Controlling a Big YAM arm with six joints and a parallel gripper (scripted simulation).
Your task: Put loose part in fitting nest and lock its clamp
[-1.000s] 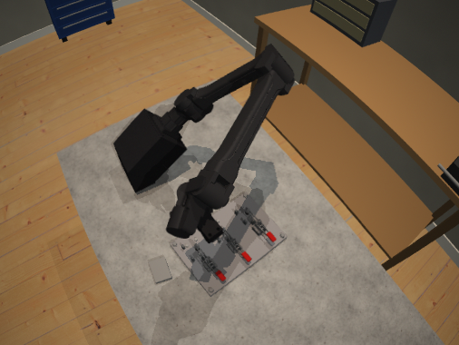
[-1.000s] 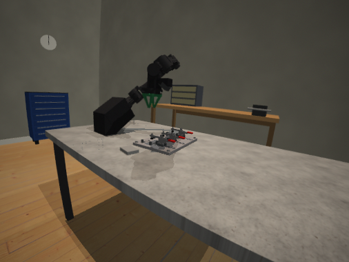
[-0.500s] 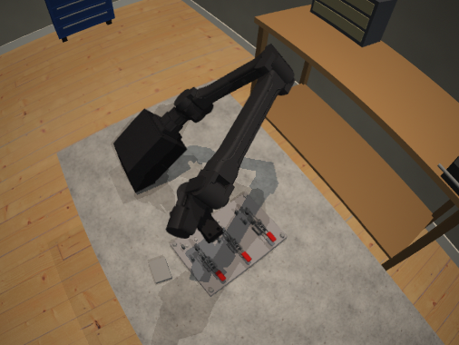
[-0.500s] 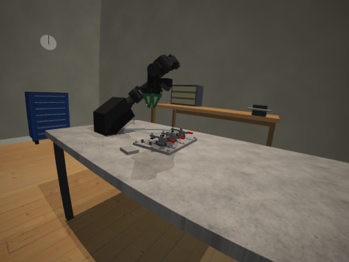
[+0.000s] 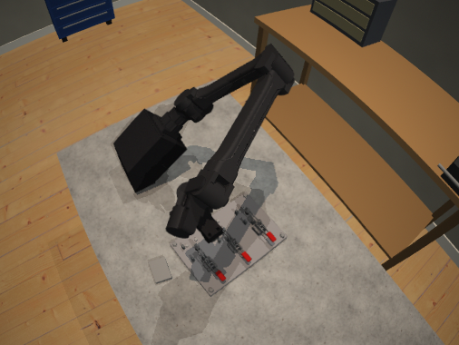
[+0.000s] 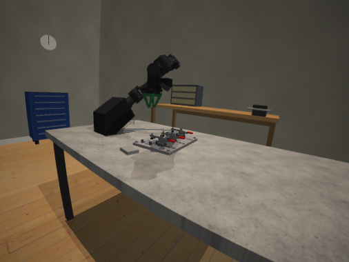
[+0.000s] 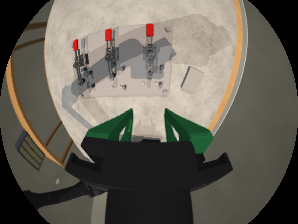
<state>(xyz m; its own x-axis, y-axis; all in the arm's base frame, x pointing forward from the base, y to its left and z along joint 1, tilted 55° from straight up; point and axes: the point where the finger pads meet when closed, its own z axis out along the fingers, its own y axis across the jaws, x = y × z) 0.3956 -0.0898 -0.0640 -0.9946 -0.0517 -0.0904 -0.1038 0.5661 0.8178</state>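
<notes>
Part pick-up, approach stage. Far left to centre: black jointed arm (image 5: 245,132) (image 6: 153,74) (image 7: 55,197), reaching out above the mottled grey stone-like tabletop (image 5: 317,295) (image 6: 241,172) (image 7: 100,15). Near left: thin grey rectangular plate (image 5: 160,269) (image 6: 129,150) (image 7: 192,80), the loose part, lying flat beside the fixture and apart from it. Above, well clear of both: gripper with green tapering fingers (image 6: 152,106), pointing down, part-way open, with nothing between the tips; hidden beneath the arm from the top.

Right of the plate: flat pale-grey square fixture base (image 5: 232,271) (image 6: 181,145) (image 7: 130,35), carrying three metal toggle clamps with red grips. In order, left red grip (image 5: 220,275) (image 6: 172,140) (image 7: 150,30), middle red grip (image 5: 246,257) (image 6: 181,137) (image 7: 108,35), right red grip (image 5: 271,236) (image 6: 190,132) (image 7: 76,45). Pad layouts too small for matching to the plate; correct nest undetermined from these views.

Next move, as judged: travel left and down over the plate, fingers turned square to two opposite edges, opening checked against its width, then a low, level grasp. Likely hazard: tips scraping the tabletop on so thin a part. Still to do: seating against stop and side blocks, then locking of the matching clamp.

Between the earlier top and exterior pictures and now, no change can be made out: any shift of the black six-joint arm (image 5: 247,124) (image 6: 153,70) (image 7: 55,196) or its black gripper with green fingers (image 5: 209,230) (image 6: 152,106) is too small to tell. The wrist view has no earlier picture to set against it, so change there cannot be told.
</notes>
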